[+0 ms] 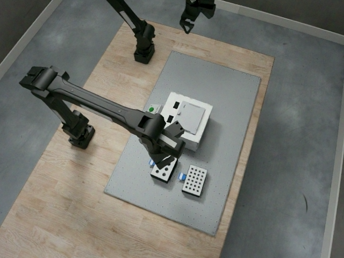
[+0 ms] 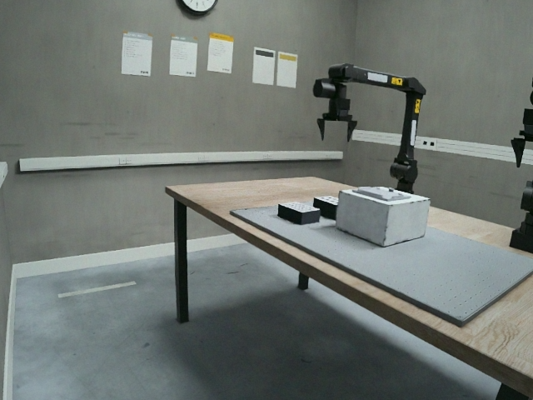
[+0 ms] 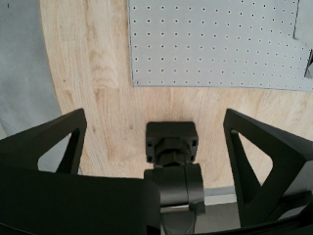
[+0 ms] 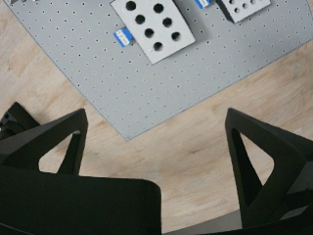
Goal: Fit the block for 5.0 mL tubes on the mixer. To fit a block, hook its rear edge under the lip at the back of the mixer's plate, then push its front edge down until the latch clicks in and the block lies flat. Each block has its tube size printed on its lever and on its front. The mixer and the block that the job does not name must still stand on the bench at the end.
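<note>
The block with several large holes lies on the grey mat in front of the white mixer, with a blue lever on its left end. It shows in the right wrist view and in the exterior view. The mixer's grey plate is bare. My right gripper is open and empty, high above this block, with both fingers spread in the right wrist view. My left gripper is open and empty, high over the table's far end.
A second block with many small holes lies beside the first. A small box with a green button stands by the mixer. The left arm's base and the right arm's base stand on the wooden table.
</note>
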Controlling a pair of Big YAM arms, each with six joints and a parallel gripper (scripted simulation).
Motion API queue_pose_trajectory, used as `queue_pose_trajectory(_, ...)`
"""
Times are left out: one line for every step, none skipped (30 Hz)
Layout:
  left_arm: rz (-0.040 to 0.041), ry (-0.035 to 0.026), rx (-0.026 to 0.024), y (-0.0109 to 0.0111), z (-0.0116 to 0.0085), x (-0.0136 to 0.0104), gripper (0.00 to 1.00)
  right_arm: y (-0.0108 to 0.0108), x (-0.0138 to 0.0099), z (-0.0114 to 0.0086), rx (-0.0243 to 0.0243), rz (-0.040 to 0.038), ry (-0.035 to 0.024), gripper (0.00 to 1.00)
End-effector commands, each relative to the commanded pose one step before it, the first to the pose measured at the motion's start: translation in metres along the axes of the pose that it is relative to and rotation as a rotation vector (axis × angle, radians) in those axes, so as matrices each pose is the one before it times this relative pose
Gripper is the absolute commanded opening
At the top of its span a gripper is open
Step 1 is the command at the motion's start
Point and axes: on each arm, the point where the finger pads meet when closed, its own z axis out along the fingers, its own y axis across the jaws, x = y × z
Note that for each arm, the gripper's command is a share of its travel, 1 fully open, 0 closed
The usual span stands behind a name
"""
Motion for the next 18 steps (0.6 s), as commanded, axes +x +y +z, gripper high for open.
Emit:
queue_pose_trajectory(0.00557,-0.04503,-0.01178,0.00276,-0.01947,-0.01631,1.00,-0.01786,-0.02213,-0.01698,0.02383,-0.10811,-0.01634,1.00)
queue_pose_trajectory(0.00004,-0.00046,-0.00008,0.00000,-0.00013,0.00013,1.00,0.00116,0.00021,-0.00069,0.00183,-0.01998,-0.00073,1.00)
queue_pose_trajectory(0.00005,-0.00452,-0.00076,-0.00009,-0.00121,0.00064,1.00,0.00201,0.00055,-0.00110,0.00529,-0.02448,-0.00214,1.00)
queue_pose_trajectory(0.00005,-0.00433,-0.00073,-0.00008,-0.00116,0.00061,1.00,0.00132,0.00089,-0.00140,0.00591,-0.02277,-0.00218,1.00)
queue_pose_trajectory(0.00005,-0.00414,-0.00070,-0.00008,-0.00111,0.00059,1.00,0.00057,0.00109,-0.00120,0.00564,-0.02138,-0.00187,1.00)
queue_pose_trajectory(0.00005,-0.00377,-0.00063,-0.00007,-0.00101,0.00054,1.00,0.00039,0.00092,-0.00082,0.00496,-0.02099,-0.00149,1.00)
queue_pose_trajectory(0.00004,-0.00081,-0.00014,-0.00001,-0.00023,0.00017,1.00,0.00034,0.00080,-0.00047,0.00426,-0.02112,-0.00116,1.00)
queue_pose_trajectory(0.00004,-0.00081,-0.00014,-0.00001,-0.00023,0.00017,1.00,0.00028,0.00059,0.00002,0.00324,-0.02112,-0.00078,1.00)
queue_pose_trajectory(0.00004,-0.00081,-0.00014,-0.00001,-0.00023,0.00017,1.00,0.00022,0.00048,0.00038,0.00235,-0.02088,-0.00097,1.00)
queue_pose_trajectory(0.00004,-0.00081,-0.00014,-0.00001,-0.00023,0.00017,1.00,0.00023,0.00050,0.00037,0.00242,-0.02060,-0.00079,1.00)
queue_pose_trajectory(0.00004,-0.00062,-0.00011,0.00000,-0.00018,0.00015,1.00,0.00102,0.00071,0.00045,-0.00099,-0.02045,0.00021,1.00)
queue_pose_trajectory(0.00004,-0.00081,-0.00014,-0.00001,-0.00023,0.00017,1.00,0.00130,0.00075,0.00053,-0.00231,-0.02008,0.00045,1.00)
queue_pose_trajectory(0.00004,-0.00081,-0.00014,-0.00001,-0.00023,0.00017,1.00,0.00124,0.00071,0.00072,-0.00266,-0.02017,0.00046,1.00)
queue_pose_trajectory(0.00000,0.00000,0.00000,0.00000,0.00000,0.00000,1.00,0.00000,0.00000,0.00000,0.00000,0.00000,0.00000,1.00)
queue_pose_trajectory(0.00000,0.00000,0.00000,0.00000,0.00000,0.00000,1.00,0.00000,0.00000,0.00000,0.00000,0.00000,0.00000,1.00)
queue_pose_trajectory(0.00004,-0.00062,-0.00011,0.00000,-0.00018,0.00015,1.00,0.00195,0.00081,0.00149,-0.00802,0.00186,0.00132,1.00)
queue_pose_trajectory(0.00004,-0.00062,-0.00011,0.00000,-0.00018,0.00015,1.00,0.00201,0.00081,0.00108,-0.00694,-0.01895,0.00107,1.00)
queue_pose_trajectory(0.00004,-0.00062,-0.00011,0.00000,-0.00018,0.00015,1.00,0.00206,0.00077,0.00097,-0.00669,-0.01838,0.00089,1.00)
